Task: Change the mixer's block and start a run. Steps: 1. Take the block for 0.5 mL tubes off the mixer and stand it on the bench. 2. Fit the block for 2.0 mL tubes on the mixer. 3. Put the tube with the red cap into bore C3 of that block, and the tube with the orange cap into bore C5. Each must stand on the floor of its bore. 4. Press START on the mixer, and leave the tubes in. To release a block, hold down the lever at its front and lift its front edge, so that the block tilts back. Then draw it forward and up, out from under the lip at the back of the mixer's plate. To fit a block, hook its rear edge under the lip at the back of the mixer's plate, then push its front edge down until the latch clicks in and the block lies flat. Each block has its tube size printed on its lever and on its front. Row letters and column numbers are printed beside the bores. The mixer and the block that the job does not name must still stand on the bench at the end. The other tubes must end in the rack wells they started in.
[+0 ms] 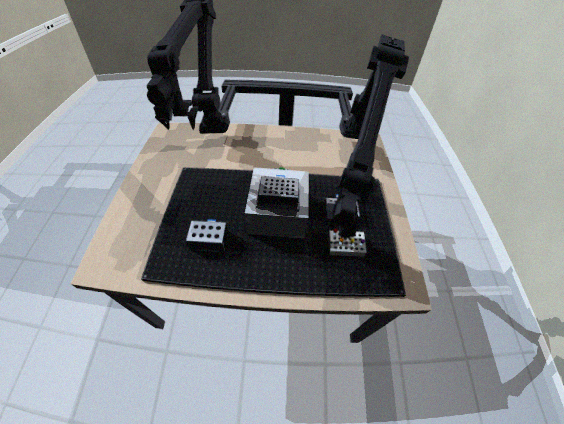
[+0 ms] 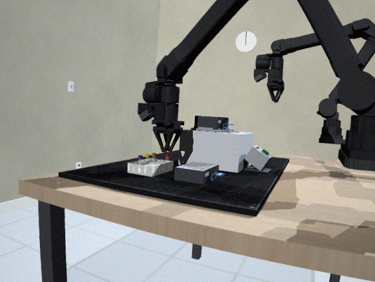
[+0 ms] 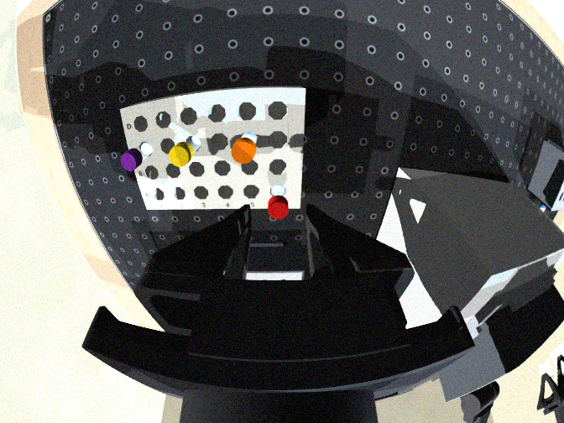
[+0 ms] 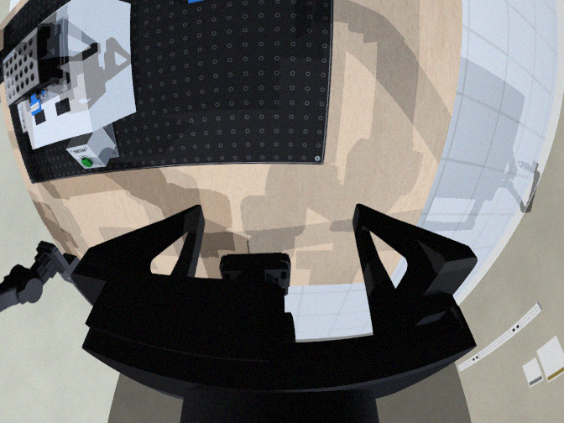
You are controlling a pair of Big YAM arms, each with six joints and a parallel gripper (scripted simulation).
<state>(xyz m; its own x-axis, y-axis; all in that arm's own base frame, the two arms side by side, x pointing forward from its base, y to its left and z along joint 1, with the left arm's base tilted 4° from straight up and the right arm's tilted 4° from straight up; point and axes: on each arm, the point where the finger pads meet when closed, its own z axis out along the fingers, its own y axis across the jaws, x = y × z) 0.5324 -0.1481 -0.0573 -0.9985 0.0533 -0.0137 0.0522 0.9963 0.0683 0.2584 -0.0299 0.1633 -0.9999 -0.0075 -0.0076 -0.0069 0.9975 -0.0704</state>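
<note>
Left pincer over the right side of the tabletop, pointing down beside the red-capped clear tube; fingers fairly narrow, nothing between them. Right pincer raised at the far left; wide, nothing in it.

Pale rectangular tube rack, near right; long axis left-right, row A on its far side, column 1 at its right end; D, B, A and 3, 4, 5 legible. Red tube upright in A6; orange-capped tube in C5; yellow-capped tube in C3; purple-capped tube in C1.

Grey block with many small bores on the white boxy mixer, centre; long axis left-right, blue lever facing far; lever print too small to read. Eight-bore block, pale top, stands near left; long axis left-right, blue lever far side. Another pale-topped block partly hidden under the left arm, beyond the rack. Grey control box with green button at the mixer's far side; its lettering unreadable.
</note>
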